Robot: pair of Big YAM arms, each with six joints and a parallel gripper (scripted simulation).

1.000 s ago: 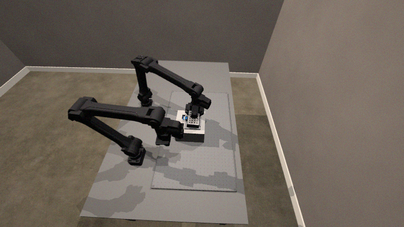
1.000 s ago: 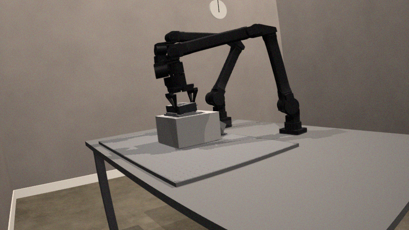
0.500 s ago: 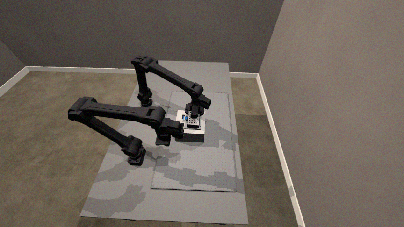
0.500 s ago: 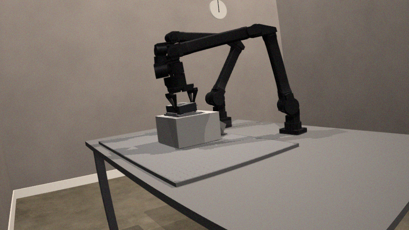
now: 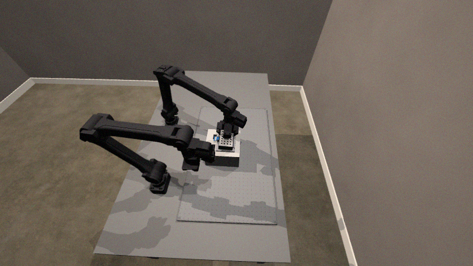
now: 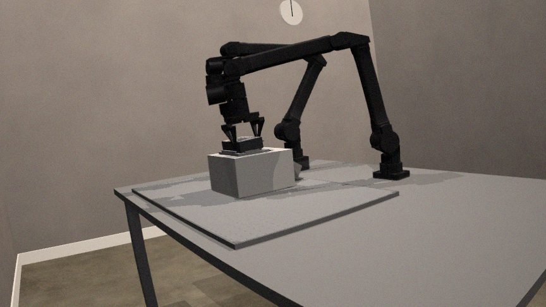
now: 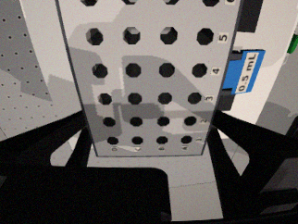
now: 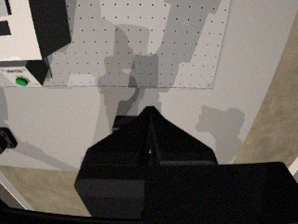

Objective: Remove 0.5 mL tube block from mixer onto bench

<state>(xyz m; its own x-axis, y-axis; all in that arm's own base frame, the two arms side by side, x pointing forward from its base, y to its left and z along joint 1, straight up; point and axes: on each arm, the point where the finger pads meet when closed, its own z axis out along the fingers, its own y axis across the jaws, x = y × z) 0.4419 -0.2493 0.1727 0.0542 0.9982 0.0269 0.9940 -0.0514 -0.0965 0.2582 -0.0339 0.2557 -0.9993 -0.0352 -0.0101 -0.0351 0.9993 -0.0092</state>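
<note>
The 0.5 mL block [image 5: 226, 143] [image 6: 250, 145] [image 7: 150, 83], a pale-topped grid of round holes with dark sides, sits on the plate on top of the white mixer [image 6: 263, 172] [image 8: 52, 28]. It looks level. A blue tab [image 5: 216, 138] [image 7: 235, 77] marked 0.5 mL is at its front edge, with dark parts around it; I cannot tell the lever's state. My left gripper [image 6: 246, 141] [image 7: 149, 113] is shut on the block from above, one finger on each side. My right gripper [image 8: 150, 113] is shut and empty, off to the side of the mixer; its fingertips are hidden in the top and exterior views.
The mixer stands on a perforated board [image 5: 231, 198] [image 6: 236, 225] on the grey table [image 5: 198, 240] [image 6: 438, 244]. A green button [image 8: 21, 81] is on the mixer's sloped front panel. The right arm's wrist [image 5: 200, 149] hangs close beside the mixer in the top view.
</note>
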